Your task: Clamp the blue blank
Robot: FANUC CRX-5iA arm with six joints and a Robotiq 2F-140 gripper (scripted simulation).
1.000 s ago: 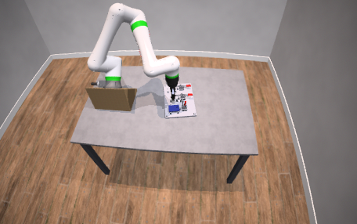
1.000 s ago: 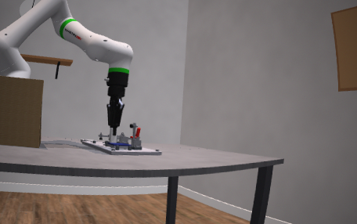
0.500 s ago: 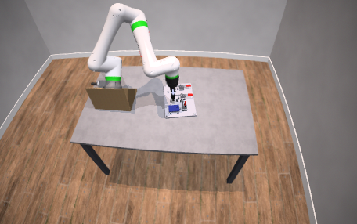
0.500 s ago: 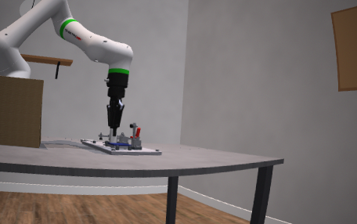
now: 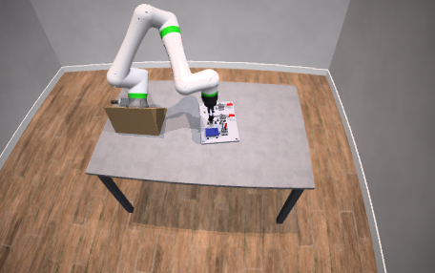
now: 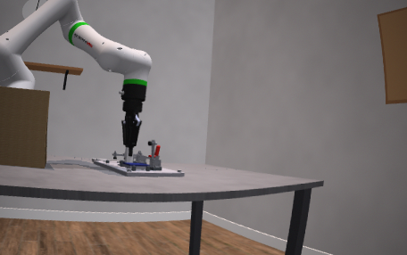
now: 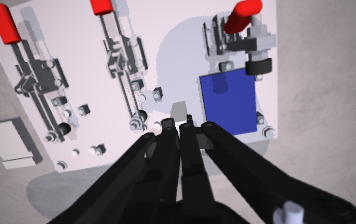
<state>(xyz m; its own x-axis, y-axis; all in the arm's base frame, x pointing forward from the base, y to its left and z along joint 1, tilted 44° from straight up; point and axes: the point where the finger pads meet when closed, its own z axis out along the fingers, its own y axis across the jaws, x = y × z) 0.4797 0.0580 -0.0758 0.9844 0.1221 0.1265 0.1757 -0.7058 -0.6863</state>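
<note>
The blue blank (image 7: 227, 100) lies in the right-hand nest of the white fixture plate (image 7: 125, 85); it also shows in the top view (image 5: 212, 131). That nest's clamp stands at the blank's far end, its red handle (image 7: 242, 9) raised and its bar end over the blank's far edge. My gripper (image 7: 181, 111) is shut and empty. Its tips hang low over the plate, just left of the blank's near corner; it also shows in the top and exterior views (image 5: 211, 114) (image 6: 129, 149). A grey block (image 7: 17, 145), probably the finished part, lies flat on the table left of the plate; I cannot make out its slot.
Two more clamps with red handles (image 7: 7, 22) (image 7: 101, 5) stand over empty nests on the plate's left and middle. A cardboard box (image 5: 135, 120) stands on the table by the robot's base, left of the plate.
</note>
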